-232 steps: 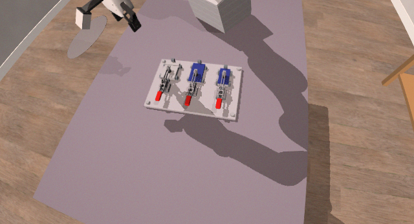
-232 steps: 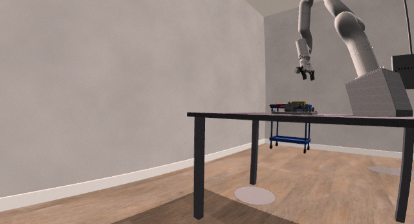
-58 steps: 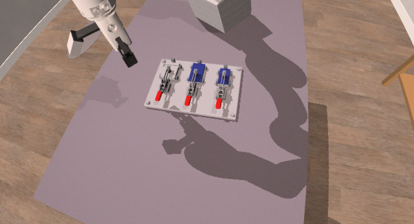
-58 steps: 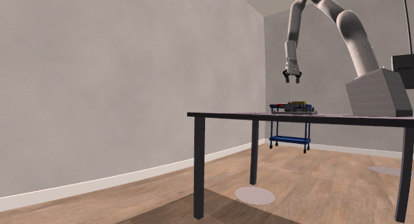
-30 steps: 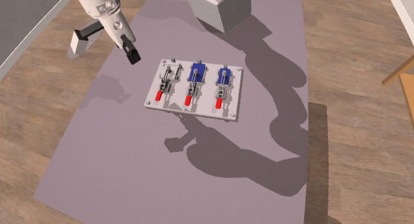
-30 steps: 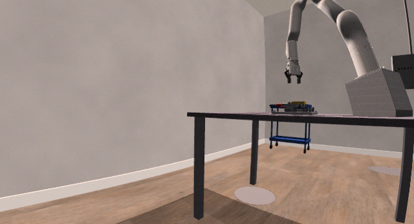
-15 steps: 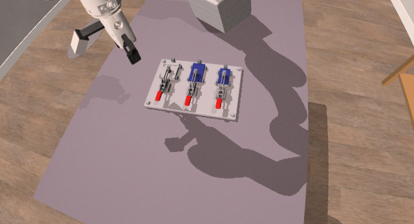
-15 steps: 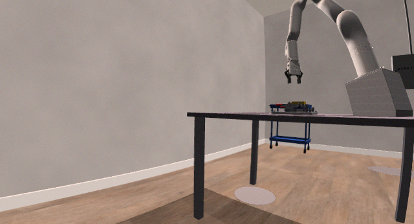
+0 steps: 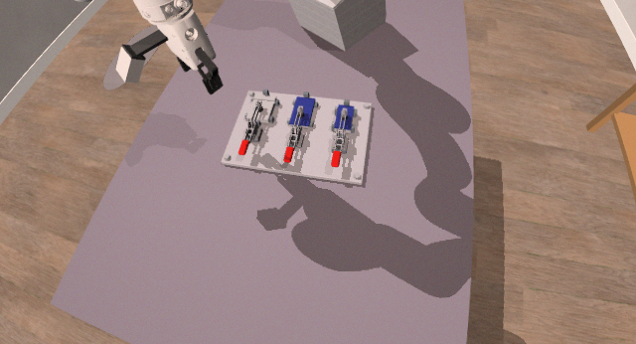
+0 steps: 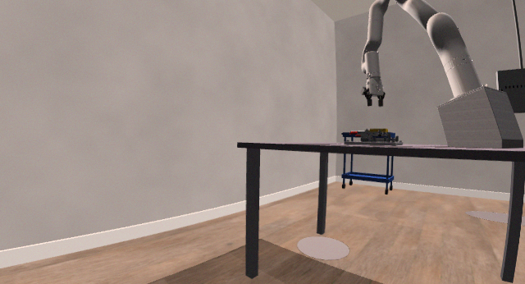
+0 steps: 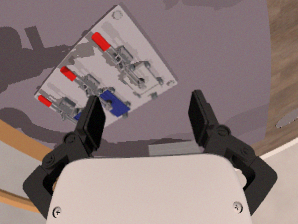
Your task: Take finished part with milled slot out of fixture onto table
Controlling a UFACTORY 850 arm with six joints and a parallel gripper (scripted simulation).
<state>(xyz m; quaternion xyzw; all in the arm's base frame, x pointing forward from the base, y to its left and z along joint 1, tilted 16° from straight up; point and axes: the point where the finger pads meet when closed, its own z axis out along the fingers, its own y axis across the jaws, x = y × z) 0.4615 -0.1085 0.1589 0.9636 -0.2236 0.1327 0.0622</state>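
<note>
Grey slotted metal part (image 9: 261, 111): looks hard, heavy, maybe slippery; grab its long sides.
Black two-finger gripper (image 11: 149, 120): wide open, holding nothing.

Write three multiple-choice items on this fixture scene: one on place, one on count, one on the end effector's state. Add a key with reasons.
1. Seen from the top view, where on the fixture plate is the unpainted part?
A. left nest
B. middle nest
C. right nest

2. How many blue blanks sit in the fixture?
A. one
B. two
C. three

3. The end effector is
A. shut on a part
B. open and empty, above the table
C. resting on the plate

Key: 1 A, the grey part lies left of both blanks; 2 B, blue blanks and; 3 B, fingers stand wide with nothing between.
</note>
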